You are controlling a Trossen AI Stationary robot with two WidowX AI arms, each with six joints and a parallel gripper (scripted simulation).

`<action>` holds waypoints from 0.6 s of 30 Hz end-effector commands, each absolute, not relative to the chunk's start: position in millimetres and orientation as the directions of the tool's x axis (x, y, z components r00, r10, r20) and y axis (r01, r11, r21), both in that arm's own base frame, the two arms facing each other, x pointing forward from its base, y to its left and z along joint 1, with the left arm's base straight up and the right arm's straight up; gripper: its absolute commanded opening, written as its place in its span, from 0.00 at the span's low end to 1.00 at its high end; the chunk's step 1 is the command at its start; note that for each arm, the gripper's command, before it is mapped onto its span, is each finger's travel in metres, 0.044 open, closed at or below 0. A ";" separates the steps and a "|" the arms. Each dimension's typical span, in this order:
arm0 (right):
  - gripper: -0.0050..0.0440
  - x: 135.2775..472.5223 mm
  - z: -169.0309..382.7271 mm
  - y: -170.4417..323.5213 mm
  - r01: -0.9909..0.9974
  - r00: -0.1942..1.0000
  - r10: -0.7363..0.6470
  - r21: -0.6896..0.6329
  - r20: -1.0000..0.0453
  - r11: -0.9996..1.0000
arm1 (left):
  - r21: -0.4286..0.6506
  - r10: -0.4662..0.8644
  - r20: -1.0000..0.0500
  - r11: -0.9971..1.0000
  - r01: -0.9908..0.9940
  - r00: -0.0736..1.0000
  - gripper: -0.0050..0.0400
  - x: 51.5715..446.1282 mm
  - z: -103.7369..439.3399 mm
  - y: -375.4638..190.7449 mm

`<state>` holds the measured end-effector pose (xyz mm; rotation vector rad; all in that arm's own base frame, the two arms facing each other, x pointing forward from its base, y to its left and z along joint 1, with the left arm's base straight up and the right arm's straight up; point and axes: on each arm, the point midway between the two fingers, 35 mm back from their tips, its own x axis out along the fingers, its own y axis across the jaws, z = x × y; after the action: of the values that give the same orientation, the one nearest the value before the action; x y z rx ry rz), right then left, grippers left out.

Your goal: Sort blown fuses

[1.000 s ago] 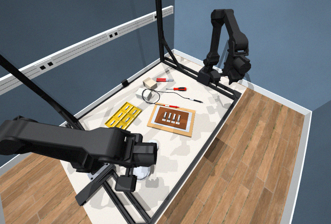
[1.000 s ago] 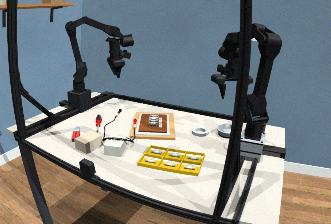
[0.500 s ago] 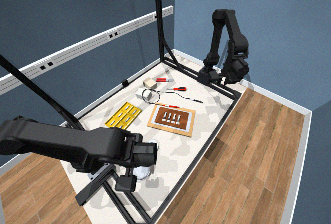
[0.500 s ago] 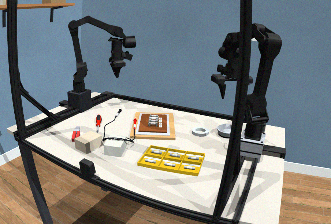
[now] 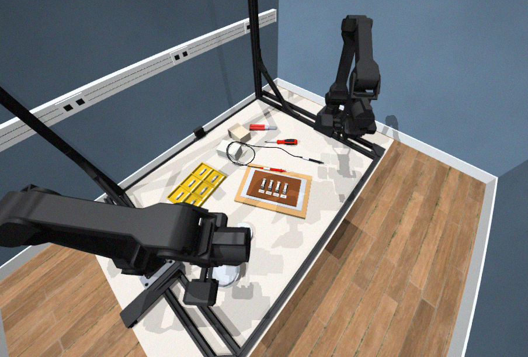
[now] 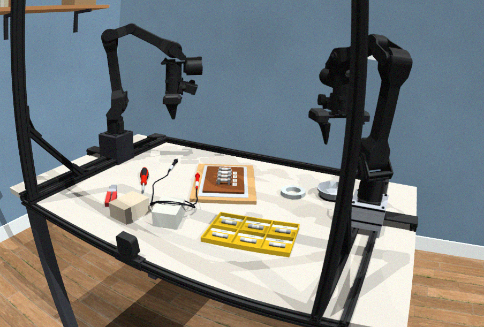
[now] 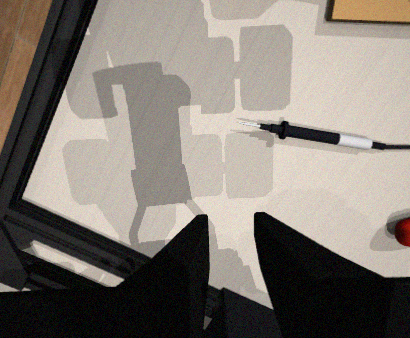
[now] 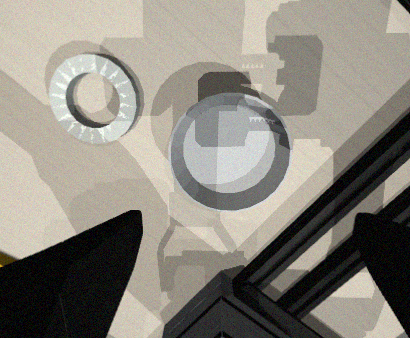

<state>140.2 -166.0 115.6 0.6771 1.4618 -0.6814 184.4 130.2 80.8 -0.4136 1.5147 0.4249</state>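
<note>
My left gripper [image 7: 230,223] [image 6: 173,117] is open a little, empty, high above the table near the black probe [image 5: 312,159] [image 6: 172,165] [image 7: 310,134]. My right gripper [image 8: 246,222] is wide open and empty, high above the table by the round scrap dish [image 8: 228,175] [image 6: 327,195]; no fuse shows in the dish. The red probe [image 5: 273,169] [image 6: 197,181] lies at the wooden board's edge [image 5: 308,191] [image 6: 222,200]. Several clip pairs [image 5: 270,186] [image 6: 224,175] stand on the board, with fuses appearing in them. The yellow tray [image 6: 246,248] holds several fuses in compartments. Ratings and lamps are unreadable.
A grey ring [image 8: 60,105] [image 6: 293,196] lies beside the dish. A screwdriver [image 5: 289,142] [image 6: 144,175], a red-handled tool [image 5: 257,127] [image 6: 109,198], a beige block [image 5: 238,132] [image 6: 127,206] and a white block [image 6: 166,215] lie on the left arm's side. The probe cable loops over the white block.
</note>
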 end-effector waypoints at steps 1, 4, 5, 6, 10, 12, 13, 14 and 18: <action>0.92 143.2 120.3 -169.6 0.764 0.011 -0.013 0.000 -1.000 0.645 | 0.005 0.015 -1.000 0.893 -0.450 0.018 0.31 194.4 78.8 123.4; 0.92 143.2 120.3 -169.6 0.764 0.011 -0.013 0.000 -1.000 0.645 | 0.007 0.019 -0.999 0.918 -0.396 0.026 0.31 204.4 78.3 118.0; 0.92 143.2 120.3 -169.6 0.764 0.011 -0.013 0.000 -1.000 0.645 | 0.008 0.021 -0.999 0.926 -0.378 0.030 0.31 208.1 78.5 116.4; 0.92 143.2 120.3 -169.6 0.764 0.011 -0.013 0.000 -1.000 0.645 | 0.008 0.021 -0.999 0.933 -0.359 0.031 0.31 211.1 77.9 114.3; 0.92 143.2 120.3 -169.6 0.764 0.011 -0.013 0.000 -1.000 0.645 | 0.009 0.019 -0.999 0.959 -0.283 0.032 0.31 221.5 74.2 105.2; 0.92 143.2 120.3 -169.6 0.764 0.011 -0.013 0.000 -1.000 0.645 | 0.010 0.018 -0.999 0.970 -0.245 0.032 0.31 226.7 72.4 100.6; 0.92 143.2 120.3 -169.6 0.764 0.011 -0.013 0.000 -1.000 0.645 | 0.010 0.018 -0.999 0.974 -0.225 0.032 0.31 229.4 71.4 98.3; 0.92 143.2 120.3 -169.6 0.764 0.011 -0.013 0.000 -1.000 0.645 | 0.010 0.018 -0.999 0.974 -0.225 0.032 0.31 229.4 71.4 98.3; 0.92 143.2 120.3 -169.6 0.764 0.011 -0.013 0.000 -1.000 0.645 | 0.011 0.016 -0.999 0.986 -0.166 0.032 0.31 237.2 68.7 91.5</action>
<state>140.2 -166.0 115.6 0.6771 1.4618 -0.6814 223.4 94.4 64.6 -0.1702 1.5567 0.1765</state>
